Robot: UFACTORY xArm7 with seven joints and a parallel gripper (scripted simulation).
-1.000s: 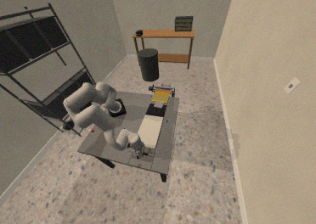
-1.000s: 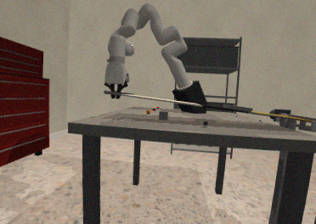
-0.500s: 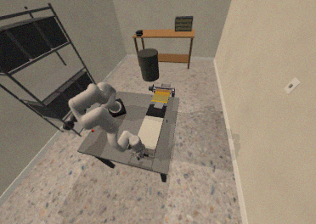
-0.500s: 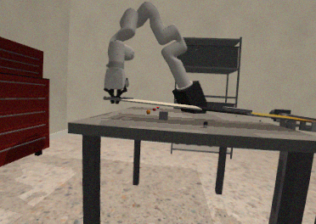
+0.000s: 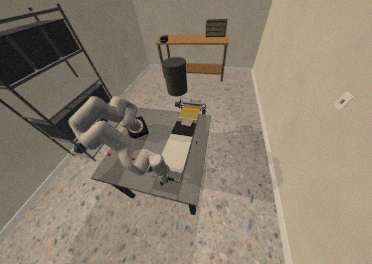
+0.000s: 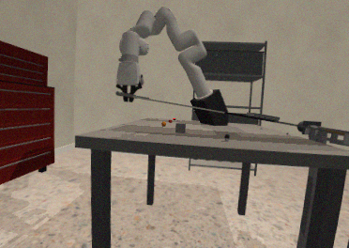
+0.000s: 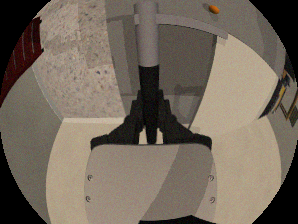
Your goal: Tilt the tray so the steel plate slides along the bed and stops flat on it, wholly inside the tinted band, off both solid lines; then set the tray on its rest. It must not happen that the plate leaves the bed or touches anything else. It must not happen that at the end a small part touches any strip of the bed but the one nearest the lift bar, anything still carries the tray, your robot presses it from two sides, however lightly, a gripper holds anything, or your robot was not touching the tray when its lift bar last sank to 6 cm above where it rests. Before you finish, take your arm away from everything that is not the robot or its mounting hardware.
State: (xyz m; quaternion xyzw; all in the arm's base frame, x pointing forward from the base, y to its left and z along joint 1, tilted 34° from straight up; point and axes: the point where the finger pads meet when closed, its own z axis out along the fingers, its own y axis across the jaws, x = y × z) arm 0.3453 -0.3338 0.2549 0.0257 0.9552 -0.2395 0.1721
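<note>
The tray [image 5: 181,143] is a long cream bed on the grey table, hinged at its far end [image 5: 191,104]. My gripper [image 5: 163,177] is shut on the tray's handle at the near end and holds that end raised. In the side view the gripper [image 6: 128,95] is well above the table and the tray [image 6: 211,109] slopes down to the right towards the hinge [image 6: 324,132]. A dark steel plate [image 5: 183,129] lies on the bed just on my side of the yellow tinted band [image 5: 190,113]. The wrist view shows the fingers on the handle.
A small grey block [image 6: 180,128] stands on the table under the raised tray, with an orange ball [image 6: 163,123] and red marks [image 6: 173,120] beside it. The arm's base [image 5: 136,126] is at the table's left. A dark bin [image 5: 174,76], a wooden bench [image 5: 192,41], a metal rack [image 5: 40,69] and a red cabinet [image 6: 23,112] stand around.
</note>
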